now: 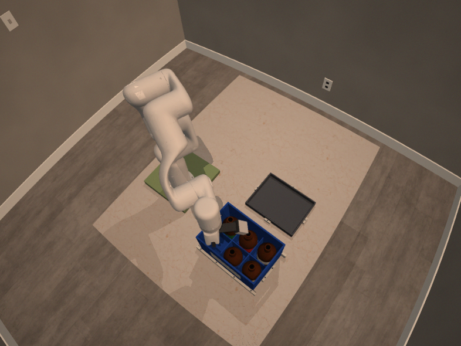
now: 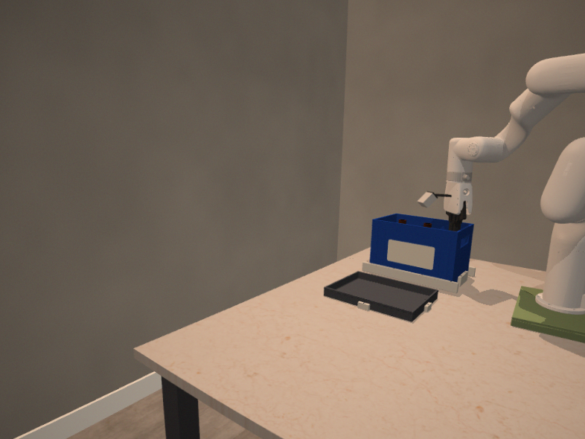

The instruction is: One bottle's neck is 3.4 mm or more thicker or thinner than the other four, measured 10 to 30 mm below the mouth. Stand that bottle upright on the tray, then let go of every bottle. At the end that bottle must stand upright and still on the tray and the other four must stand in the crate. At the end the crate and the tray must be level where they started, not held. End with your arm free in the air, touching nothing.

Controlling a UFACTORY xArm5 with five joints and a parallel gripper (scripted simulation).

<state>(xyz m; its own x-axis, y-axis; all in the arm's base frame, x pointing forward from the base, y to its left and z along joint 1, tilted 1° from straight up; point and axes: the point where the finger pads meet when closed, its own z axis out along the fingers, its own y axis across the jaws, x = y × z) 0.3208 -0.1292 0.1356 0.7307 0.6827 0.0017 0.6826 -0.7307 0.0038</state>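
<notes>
A blue crate (image 1: 241, 247) with compartments holds several brown bottles standing upright, among them one at the back (image 1: 230, 220), one in the middle (image 1: 248, 238) and one at the front (image 1: 251, 268). The back one is partly hidden by the small box on my wrist. My gripper (image 1: 213, 243) points down at the crate's left corner compartment, where I see no bottle. In the side view its dark fingers (image 2: 455, 221) are pressed together at rim height, with nothing between them. The dark tray (image 1: 280, 204) lies empty beside the crate.
The crate (image 2: 420, 245) sits in a pale holder frame, and the tray (image 2: 380, 295) has small pale clips at its edge. My green base plate (image 1: 182, 175) is behind the crate. The table edge runs in front of the tray in the side view.
</notes>
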